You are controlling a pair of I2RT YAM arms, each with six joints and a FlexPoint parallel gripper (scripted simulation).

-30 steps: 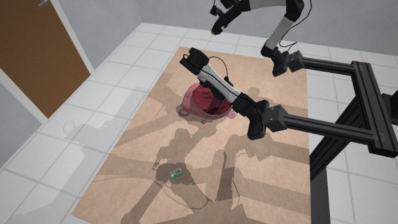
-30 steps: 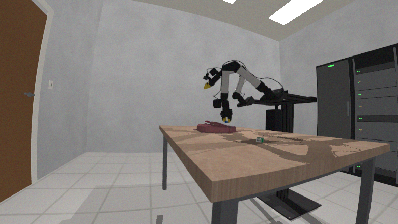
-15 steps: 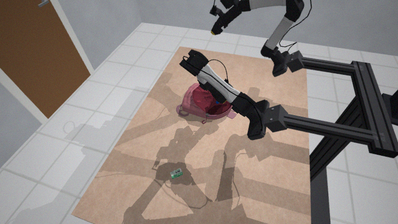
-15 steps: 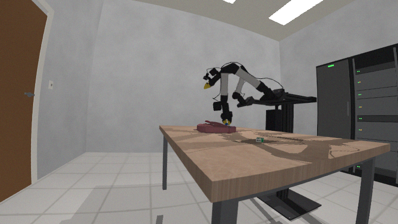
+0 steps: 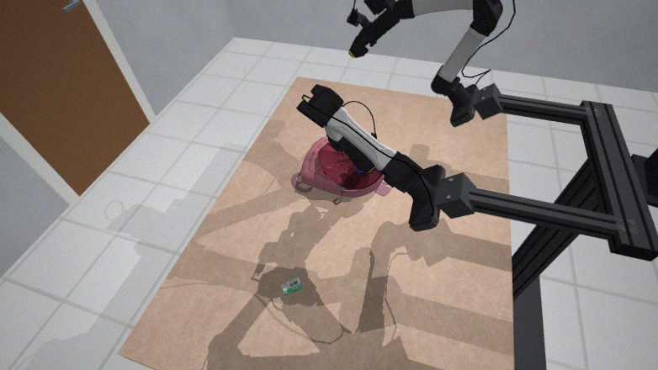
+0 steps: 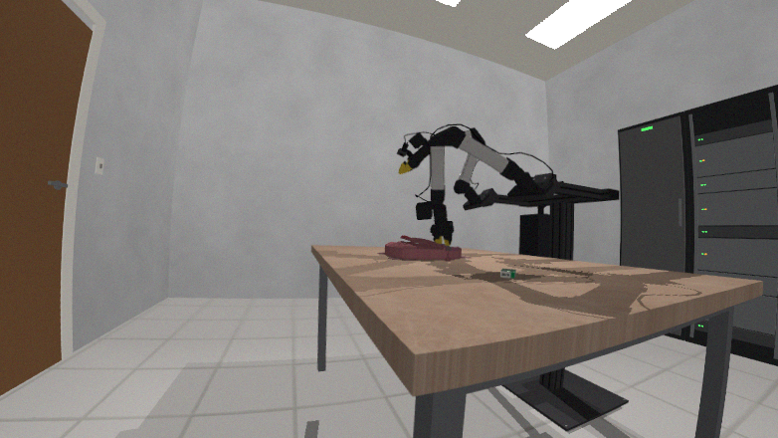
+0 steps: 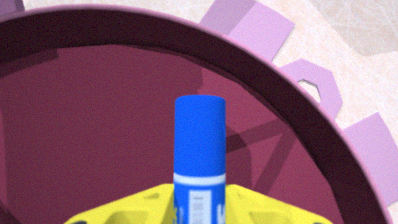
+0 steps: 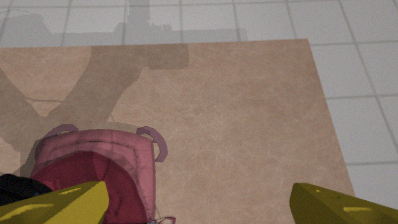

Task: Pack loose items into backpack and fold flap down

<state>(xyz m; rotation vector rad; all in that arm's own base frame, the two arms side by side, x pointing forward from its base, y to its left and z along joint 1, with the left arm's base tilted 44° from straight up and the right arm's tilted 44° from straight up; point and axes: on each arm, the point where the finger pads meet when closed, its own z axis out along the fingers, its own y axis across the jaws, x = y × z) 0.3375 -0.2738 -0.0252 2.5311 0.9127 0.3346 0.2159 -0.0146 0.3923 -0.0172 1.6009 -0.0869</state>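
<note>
Your left hand (image 5: pixel 363 171) (image 6: pixel 442 241) (image 7: pixel 199 194) grasps a blue cylinder with a white label (image 5: pixel 358 171) (image 7: pixel 200 145), its print seemingly too blurred to read; your right hand (image 6: pixel 403 169) (image 8: pixel 198 191) is released.

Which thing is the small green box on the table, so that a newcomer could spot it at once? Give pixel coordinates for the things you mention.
On the wooden table (image 5: pixel 441 331) (image 6: pixel 435 327), look away from the pink fabric backpack (image 5: pixel 310 167) (image 6: pixel 405 251) (image 8: pixel 135 145). The small green-and-white box (image 5: pixel 291 286) (image 6: pixel 507 274) lies in shadow on the tabletop; unlike the blue cylinder (image 7: pixel 200 135), no pincer holds it.
</note>
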